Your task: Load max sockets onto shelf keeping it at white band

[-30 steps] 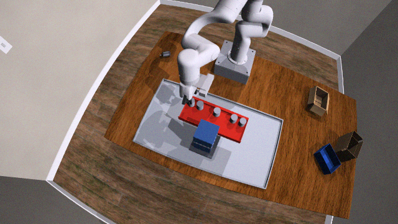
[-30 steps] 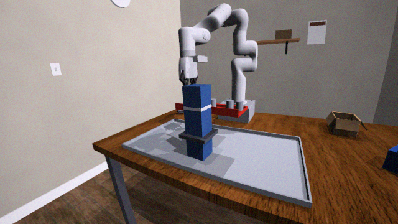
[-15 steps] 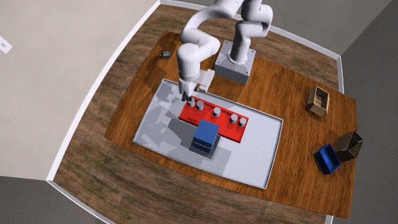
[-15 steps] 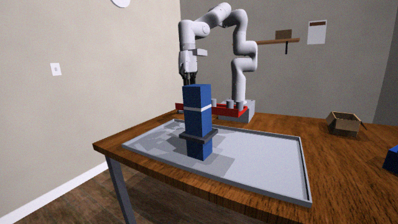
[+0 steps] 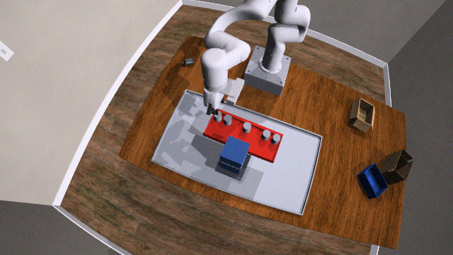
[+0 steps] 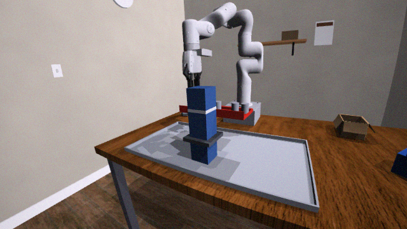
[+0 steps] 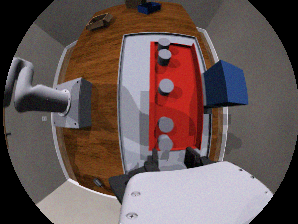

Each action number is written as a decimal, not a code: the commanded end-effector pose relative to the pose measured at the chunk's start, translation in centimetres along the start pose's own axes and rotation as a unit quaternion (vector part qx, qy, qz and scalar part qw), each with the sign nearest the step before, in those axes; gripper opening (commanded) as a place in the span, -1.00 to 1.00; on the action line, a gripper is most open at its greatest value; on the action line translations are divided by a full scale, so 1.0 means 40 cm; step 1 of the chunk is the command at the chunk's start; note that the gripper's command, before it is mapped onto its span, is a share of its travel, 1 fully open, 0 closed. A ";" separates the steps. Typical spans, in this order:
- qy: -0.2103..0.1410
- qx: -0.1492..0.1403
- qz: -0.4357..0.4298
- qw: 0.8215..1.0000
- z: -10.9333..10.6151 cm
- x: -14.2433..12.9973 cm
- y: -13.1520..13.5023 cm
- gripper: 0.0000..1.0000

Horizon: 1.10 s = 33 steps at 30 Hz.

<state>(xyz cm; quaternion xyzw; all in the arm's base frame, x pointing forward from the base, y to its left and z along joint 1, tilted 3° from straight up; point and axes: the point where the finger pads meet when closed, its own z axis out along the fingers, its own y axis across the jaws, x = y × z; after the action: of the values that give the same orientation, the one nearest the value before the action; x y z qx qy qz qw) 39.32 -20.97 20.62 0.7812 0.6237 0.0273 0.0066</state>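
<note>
Top view: five sockets (image 5: pixel 247 127) (image 6: pixel 234 106) (image 7: pixel 166 87) stand upright inside the rim of the red shelf (image 5: pixel 263 151) (image 6: pixel 230 114) (image 7: pixel 185 100), along the side away from the post (image 5: pixel 235 146) (image 6: pixel 201 125) (image 7: pixel 227 85). The gripper (image 5: pixel 212 110) (image 6: pixel 193 83) (image 7: pixel 171 156) is near the end socket (image 5: pixel 217 117) (image 7: pixel 165 143).

Exterior view: the shelf is about level with the white band (image 6: pixel 196 111), well above the dark collar (image 6: pixel 206 140). The post hides part of the shelf, so exact alignment cannot be told. The fingers point down above shelf height.

Wrist view: the fingers stand part-way open with nothing between them. The end socket is just ahead of them, close to the shelf's end rim.

The step in hand is probably clearing the end socket. Lift straight up, without sideways travel, until both fingertips pass the rim. Do not widen the fingers near the rim or adjacent socket; contact could push the shelf down. Once clear, check the shelf against the band. If it holds, add no further load and leave all five sockets in place.

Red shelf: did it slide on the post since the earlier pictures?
No, the red shelf shows no visible slide; beside the blue post its height looks unchanged.
</note>
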 end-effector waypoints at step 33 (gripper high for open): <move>0.003 -0.081 -0.061 0.995 -0.179 0.326 -0.356 1.00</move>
<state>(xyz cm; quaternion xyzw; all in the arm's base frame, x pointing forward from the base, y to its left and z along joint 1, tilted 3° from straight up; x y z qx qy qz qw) 28.55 -5.45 24.89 0.7611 0.6453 0.0537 0.0375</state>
